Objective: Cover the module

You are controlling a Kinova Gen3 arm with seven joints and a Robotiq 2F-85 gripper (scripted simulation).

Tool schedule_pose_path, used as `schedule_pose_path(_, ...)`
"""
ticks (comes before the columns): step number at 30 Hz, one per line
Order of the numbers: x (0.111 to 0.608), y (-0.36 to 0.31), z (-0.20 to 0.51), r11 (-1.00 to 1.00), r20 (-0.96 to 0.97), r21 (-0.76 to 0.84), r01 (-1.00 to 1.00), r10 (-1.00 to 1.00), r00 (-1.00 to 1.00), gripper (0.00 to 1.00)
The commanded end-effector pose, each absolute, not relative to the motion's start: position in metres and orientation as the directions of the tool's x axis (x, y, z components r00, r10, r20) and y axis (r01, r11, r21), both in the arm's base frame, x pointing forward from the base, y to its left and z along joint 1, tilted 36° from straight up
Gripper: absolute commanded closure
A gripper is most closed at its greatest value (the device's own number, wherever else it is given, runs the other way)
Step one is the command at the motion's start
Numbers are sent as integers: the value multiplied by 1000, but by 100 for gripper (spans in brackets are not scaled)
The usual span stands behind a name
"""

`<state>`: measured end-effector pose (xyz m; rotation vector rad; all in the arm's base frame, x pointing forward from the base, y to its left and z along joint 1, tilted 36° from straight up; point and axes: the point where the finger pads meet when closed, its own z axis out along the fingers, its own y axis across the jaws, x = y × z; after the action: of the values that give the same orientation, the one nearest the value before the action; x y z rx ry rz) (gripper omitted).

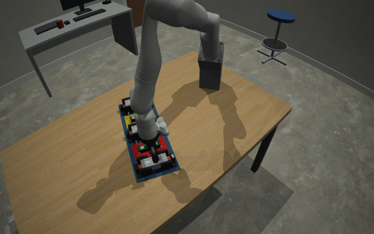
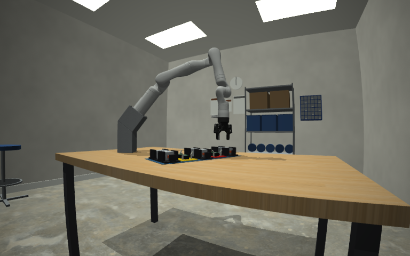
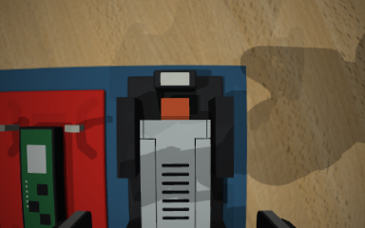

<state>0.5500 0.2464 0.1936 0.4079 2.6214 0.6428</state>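
Observation:
A blue mat on the wooden table carries three black holders with grey covers, a yellow base plate (image 1: 128, 119) and a red base plate (image 1: 150, 150). My gripper (image 2: 222, 133) (image 1: 153, 161) is open and empty. It hovers well above the near-end cover, which sits in its black holder. In the wrist view this grey slotted cover (image 3: 175, 173) lies between my fingertips, with an orange tab (image 3: 175, 108) at its end. The red plate (image 3: 52, 152) with a green module (image 3: 37, 182) lies beside it. My arm hides most of the yellow plate and its module.
The middle holder (image 1: 132, 130) and far holder (image 1: 126, 104) stand along the mat, partly hidden by my arm. The arm's grey pedestal (image 1: 210, 68) stands at the far table edge. A desk (image 1: 74, 23) and a stool (image 1: 277, 35) stand off the table.

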Motion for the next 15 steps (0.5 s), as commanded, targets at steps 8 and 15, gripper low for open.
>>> schedule_pose_path(8, 552, 246, 195, 851, -321, 494, 178, 369, -872, 0)
schedule_pose_path(15, 555, 246, 196, 852, -326, 494, 174, 367, -871, 0)
